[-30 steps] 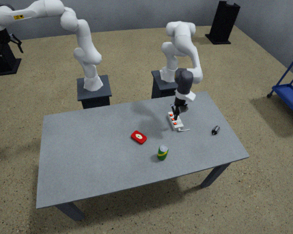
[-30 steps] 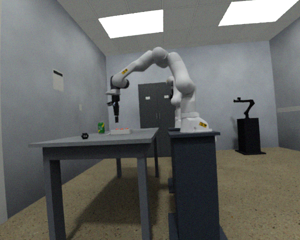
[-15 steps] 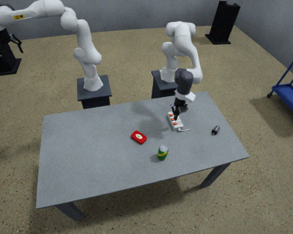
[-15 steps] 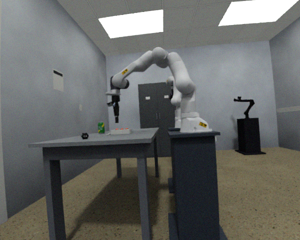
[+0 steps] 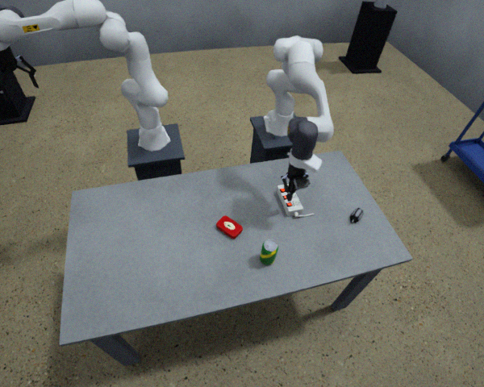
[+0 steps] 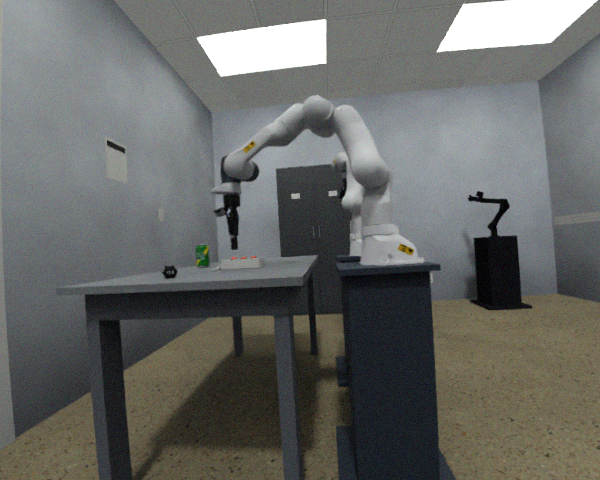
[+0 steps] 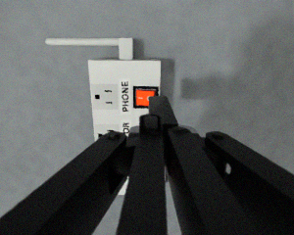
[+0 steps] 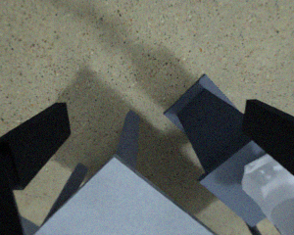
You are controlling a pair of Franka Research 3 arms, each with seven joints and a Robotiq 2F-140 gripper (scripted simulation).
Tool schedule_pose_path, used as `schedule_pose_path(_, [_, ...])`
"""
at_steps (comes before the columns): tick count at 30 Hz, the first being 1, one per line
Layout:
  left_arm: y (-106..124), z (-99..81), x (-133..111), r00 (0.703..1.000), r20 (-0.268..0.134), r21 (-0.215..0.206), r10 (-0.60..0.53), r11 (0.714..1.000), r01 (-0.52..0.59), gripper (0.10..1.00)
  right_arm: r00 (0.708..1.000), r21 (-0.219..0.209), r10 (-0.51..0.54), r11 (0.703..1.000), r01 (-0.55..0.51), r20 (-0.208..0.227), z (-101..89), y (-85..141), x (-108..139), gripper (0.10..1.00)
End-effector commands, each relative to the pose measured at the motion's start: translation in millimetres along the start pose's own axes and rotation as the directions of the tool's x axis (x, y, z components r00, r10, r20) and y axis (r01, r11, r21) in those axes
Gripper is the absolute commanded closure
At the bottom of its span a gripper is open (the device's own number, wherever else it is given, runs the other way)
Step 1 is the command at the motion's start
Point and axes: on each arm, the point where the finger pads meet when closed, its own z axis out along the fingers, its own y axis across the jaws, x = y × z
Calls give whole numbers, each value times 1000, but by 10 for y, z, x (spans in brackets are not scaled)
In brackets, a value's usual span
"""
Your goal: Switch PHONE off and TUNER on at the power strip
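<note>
Hovers low over the power strip [image 5: 295, 207] [image 6: 242, 264] [image 7: 102, 73] with the left gripper [image 5: 289, 197] [image 6: 233, 243] [image 7: 157, 111] pinched together on nothing. In the left wrist view, reads "PHONE" beside a lit-orange switch [image 7: 143, 97], then just "OR" below, the rest hidden. From the top, shows the strip face up on the table [image 5: 171, 250] [image 6: 197, 284] [image 7: 39, 122], plus a red box [image 5: 223, 224] unseen in the exterior view. Beyond, hangs off the table with the right gripper [image 5: 17, 85] [image 8: 156, 117] spread apart.

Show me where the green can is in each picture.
Top: green can, below centre, standing on the table.
Exterior: left of centre, towards the table's far side.
Left wrist: not in it.
Right wrist: not in it.
Shared landmark, top and exterior: the power strip.
</note>
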Motion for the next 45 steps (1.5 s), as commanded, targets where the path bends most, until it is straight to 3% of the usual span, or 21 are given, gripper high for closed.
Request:
schedule_pose_path(1, [10, 60, 18, 1000, -5, -5, 2, 1000, -2, 999, 1000, 0, 0, 1000, 0, 0, -1, 0, 0, 98])
schedule_pose_path(22, [12, 294, 21, 1000, -5, -5, 2, 1000, -2, 999, 1000, 0, 0, 1000, 0, 0, -1, 0, 0, 98])
schedule_pose_path(45, [12, 322, 21, 1000, -5, -5, 2, 1000, -2, 999, 1000, 0, 0, 1000, 0, 0, -1, 0, 0, 98])
